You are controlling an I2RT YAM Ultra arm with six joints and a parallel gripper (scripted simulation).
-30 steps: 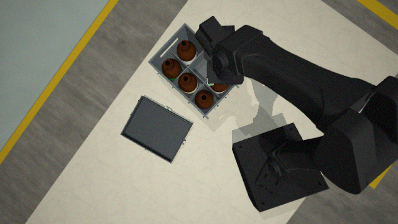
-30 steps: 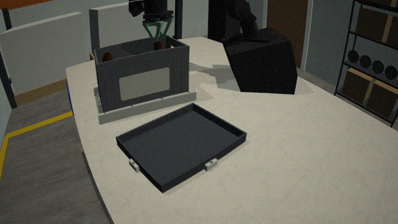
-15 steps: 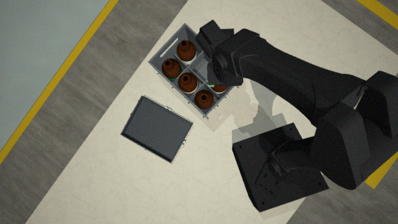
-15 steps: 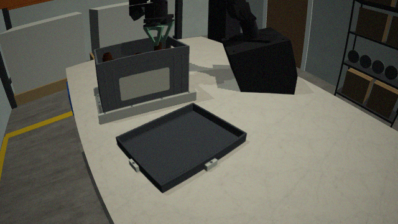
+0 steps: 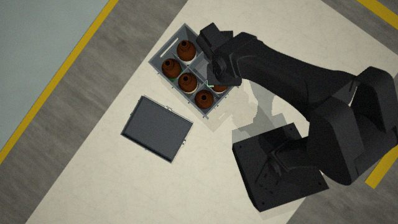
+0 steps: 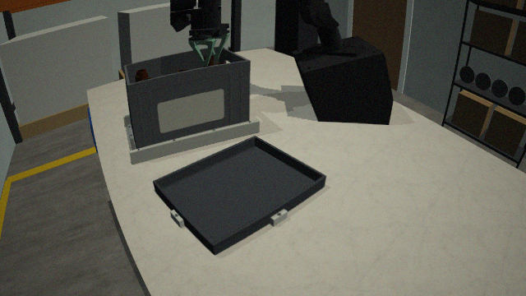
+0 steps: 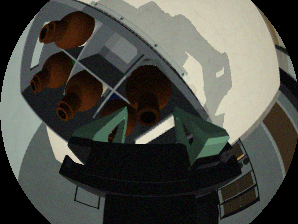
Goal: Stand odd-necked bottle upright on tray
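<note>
The gripper (image 6: 211,62) (image 7: 150,110) points down over the crate (image 5: 198,109) (image 6: 189,104) (image 7: 31,102). Its two green fingers are spread apart — I can't tell if a bottle neck is between them. One brown bottle (image 5: 220,88) (image 7: 148,92) is right by the fingertips. All five bottles stand in the crate, each in its own spot, and one spot has no bottle. I can't tell which neck is the odd one. The dark tray (image 5: 157,129) (image 6: 240,193) lies flat near the crate — nothing is on it.
</note>
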